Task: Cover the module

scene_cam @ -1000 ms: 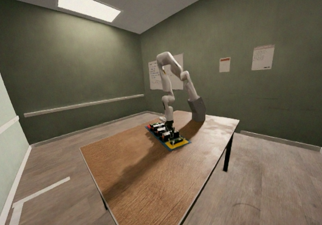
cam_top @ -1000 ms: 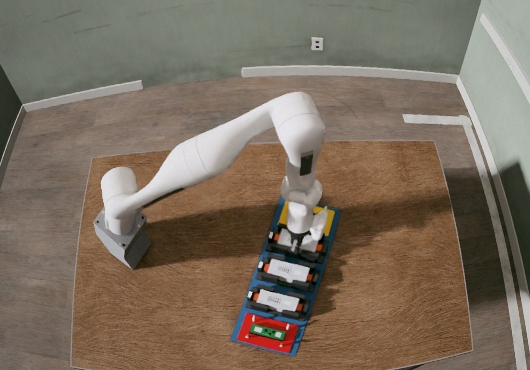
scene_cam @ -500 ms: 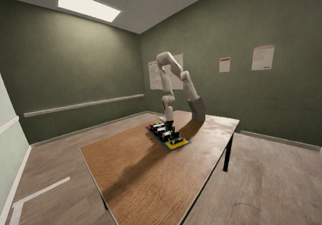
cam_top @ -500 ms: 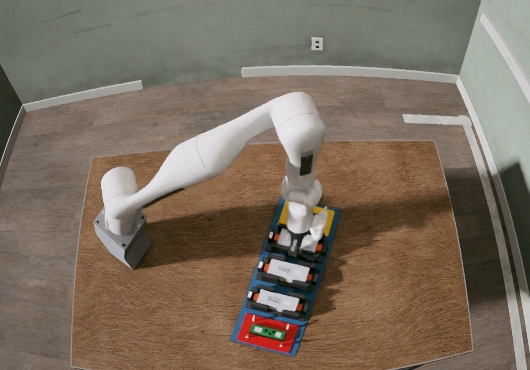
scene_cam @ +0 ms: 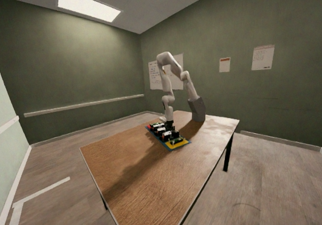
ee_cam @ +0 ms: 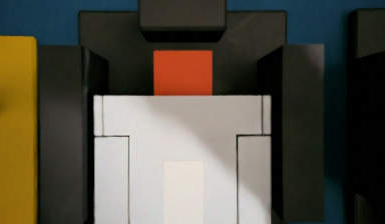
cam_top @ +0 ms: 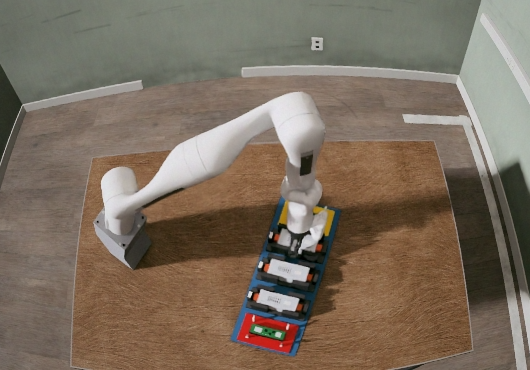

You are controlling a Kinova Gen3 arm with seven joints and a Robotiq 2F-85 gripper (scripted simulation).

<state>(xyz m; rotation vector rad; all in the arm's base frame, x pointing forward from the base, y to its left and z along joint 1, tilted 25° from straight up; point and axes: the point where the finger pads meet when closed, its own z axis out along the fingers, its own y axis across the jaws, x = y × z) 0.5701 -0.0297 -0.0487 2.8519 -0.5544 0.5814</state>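
Hovering low over the holder next to the yellow base plate (cam_top: pixel 330 226) (scene_cam: pixel 170 146) (ee_cam: pixel 14 125), the gripper (cam_top: pixel 296 247) (scene_cam: pixel 169 125) is open, w/ nothing gripped. The fingertips are out of frame in the wrist view & too small to be made out clearly in the other views.

The nearest cover (cam_top: pixel 284 237) (scene_cam: pixel 167 133) (ee_cam: pixel 182 120) is seated in its black holder (ee_cam: pixel 303 130), between the side walls. Its middle is hidden by the gripper in the top view; its lower part is cut off in the wrist view. An orange block (ee_cam: pixel 183 72) is seen at its upper end, and a pale rectangle (ee_cam: pixel 183 192) on its top face.

The middle cover (cam_top: pixel 289 271) & the far cover (cam_top: pixel 275 300) are also seated in their holders, in line toward the red plate (cam_top: pixel 269 344) (green module (cam_top: pixel 267 332) on top). The correct cover (approx. widths only, at this angle) cannot be identified.

The module (scene_cam: pixel 176 141) on the yellow plate is uncovered in the ext. view; it is hidden by the arm (cam_top: pixel 300 216) in the top view.
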